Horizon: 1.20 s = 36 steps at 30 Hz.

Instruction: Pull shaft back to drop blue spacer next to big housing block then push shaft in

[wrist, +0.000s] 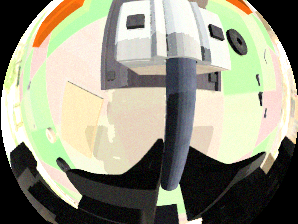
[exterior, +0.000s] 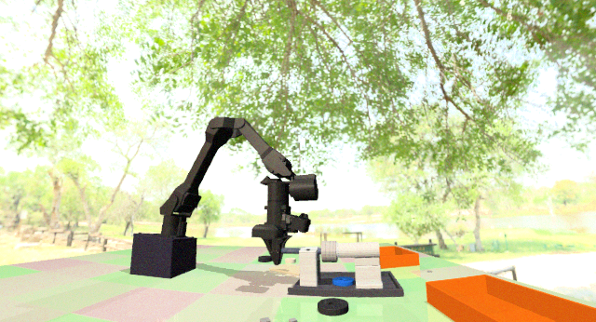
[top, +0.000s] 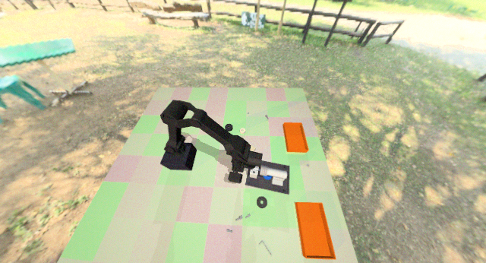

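Observation:
My gripper [exterior: 277,258] [wrist: 167,142] is shut on the free end of the dark grey shaft [exterior: 292,250] [wrist: 179,110]. The shaft runs level through the small white block [top: 254,172] [exterior: 309,268]. Pale ribbed rings [exterior: 329,251] sit on the shaft line beyond that block, close against the white cylinder of the big housing block [top: 278,180] [exterior: 368,272]. The blue spacer [top: 267,177] [exterior: 344,281] lies flat on the dark base plate [top: 263,185] [exterior: 298,291], below the shaft line and between the two blocks. The shaft's inner end is hidden.
A dark ring [top: 258,202] [exterior: 332,308] lies before the base plate. Another dark ring [top: 226,128] and a pale disc [top: 242,131] lie behind the arm. Orange trays [top: 295,138] [top: 315,230] stand to the right. Small screws and a hex key lie near the front.

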Tool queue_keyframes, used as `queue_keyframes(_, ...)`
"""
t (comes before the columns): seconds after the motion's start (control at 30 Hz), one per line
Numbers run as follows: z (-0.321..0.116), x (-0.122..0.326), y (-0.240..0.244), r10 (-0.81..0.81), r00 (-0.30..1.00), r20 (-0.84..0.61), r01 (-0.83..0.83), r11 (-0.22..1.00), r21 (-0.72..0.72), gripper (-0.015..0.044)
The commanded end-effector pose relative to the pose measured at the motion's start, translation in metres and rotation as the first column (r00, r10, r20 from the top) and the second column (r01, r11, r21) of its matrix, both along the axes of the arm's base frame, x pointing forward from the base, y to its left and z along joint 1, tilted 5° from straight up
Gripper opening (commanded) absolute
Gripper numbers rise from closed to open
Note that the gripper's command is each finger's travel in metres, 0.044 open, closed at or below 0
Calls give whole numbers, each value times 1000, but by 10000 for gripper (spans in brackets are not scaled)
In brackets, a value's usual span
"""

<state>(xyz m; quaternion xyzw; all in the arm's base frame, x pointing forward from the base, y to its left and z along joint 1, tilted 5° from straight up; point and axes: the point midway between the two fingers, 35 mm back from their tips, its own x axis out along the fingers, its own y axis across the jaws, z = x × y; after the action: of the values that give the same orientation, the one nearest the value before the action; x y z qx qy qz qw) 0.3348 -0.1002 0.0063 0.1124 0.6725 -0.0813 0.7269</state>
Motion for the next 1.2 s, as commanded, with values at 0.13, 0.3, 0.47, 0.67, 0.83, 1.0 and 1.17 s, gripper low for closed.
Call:
queue_keyframes(0.13,4,7,-2,1,1000,16,0,1000,-5,0)
queue_keyframes(0.3,4,7,-2,1,1000,16,0,1000,-5,0)
queue_keyframes(0.47,3,9,-3,1,1000,16,0,1000,-5,0)
queue_keyframes(0.67,4,11,-3,1,1000,16,0,1000,-5,0)
queue_keyframes(0.83,4,12,-3,1,1000,16,0,1000,-5,0)
queue_keyframes(1.0,4,13,-4,1,1000,16,0,1000,-5,0)
queue_keyframes(1.17,4,15,-4,1,1000,16,0,1000,-5,0)
